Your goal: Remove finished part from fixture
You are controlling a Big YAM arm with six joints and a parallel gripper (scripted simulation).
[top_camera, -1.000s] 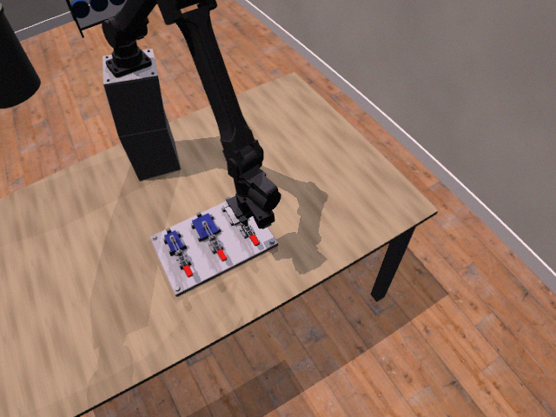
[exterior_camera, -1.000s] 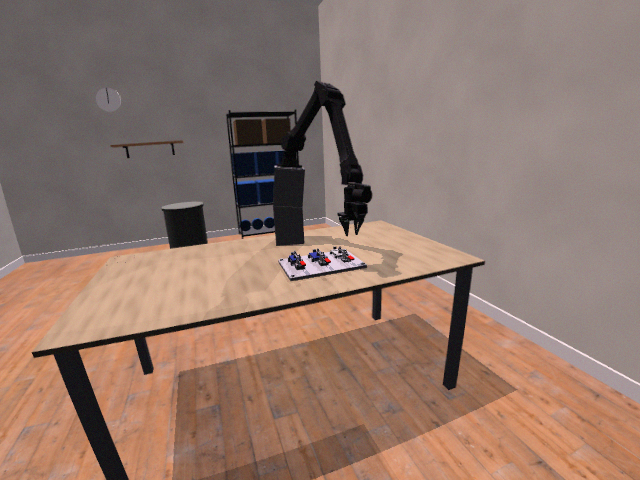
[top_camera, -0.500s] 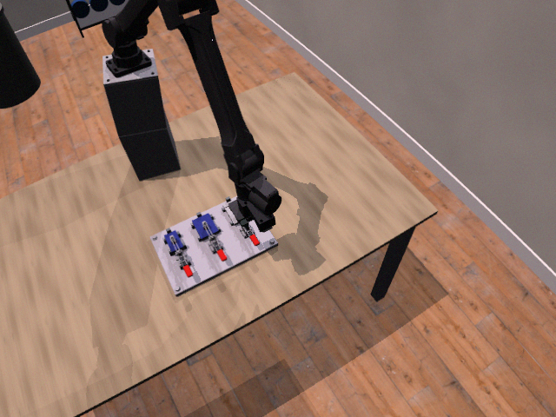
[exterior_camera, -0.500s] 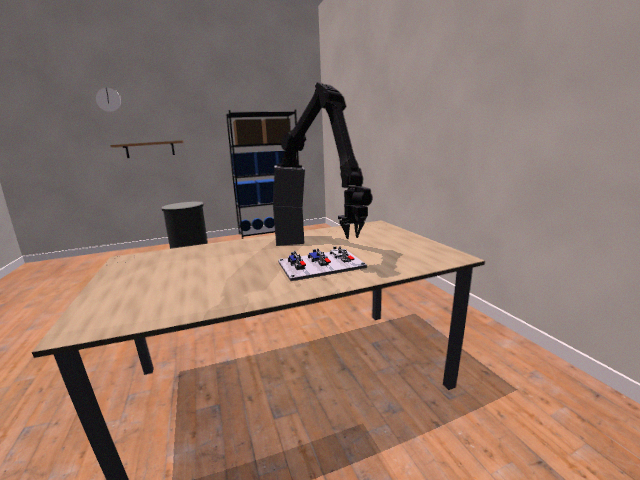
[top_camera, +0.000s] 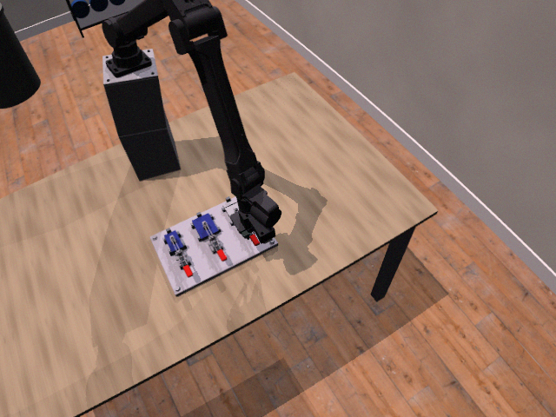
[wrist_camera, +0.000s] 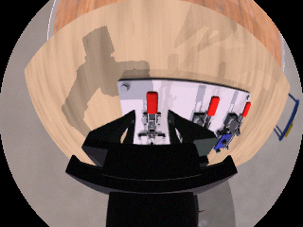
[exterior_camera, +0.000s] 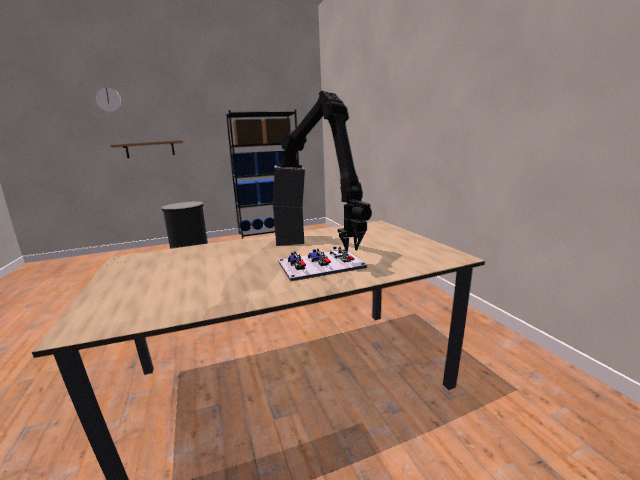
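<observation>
The fixture plate (top_camera: 200, 270) (exterior_camera: 310, 271) (wrist_camera: 182, 95) lies on the table. Two blue blanks sit under clamps: a narrow blue blank (top_camera: 168, 238) and a wider blue blank (top_camera: 197, 228). The pale finished part (top_camera: 229, 208) (exterior_camera: 336, 251) is at the right station, largely hidden by the gripper in the top view. That station's red clamp handle (top_camera: 254, 239) (wrist_camera: 151, 102) points frontward like the others. My gripper (top_camera: 252, 234) (exterior_camera: 351, 249) (wrist_camera: 151, 113) is partly open and empty, above this clamp, with its fingertips either side of the handle's base in the wrist view.
The middle clamp's red handle (top_camera: 221, 254) (wrist_camera: 214, 106) and the left clamp's red handle (top_camera: 188, 270) (wrist_camera: 246, 109) stick up beside the gripper. The table (top_camera: 359, 188) extends past both ends of the plate. The arm's pedestal (top_camera: 139, 112) (exterior_camera: 289, 206) stands behind.
</observation>
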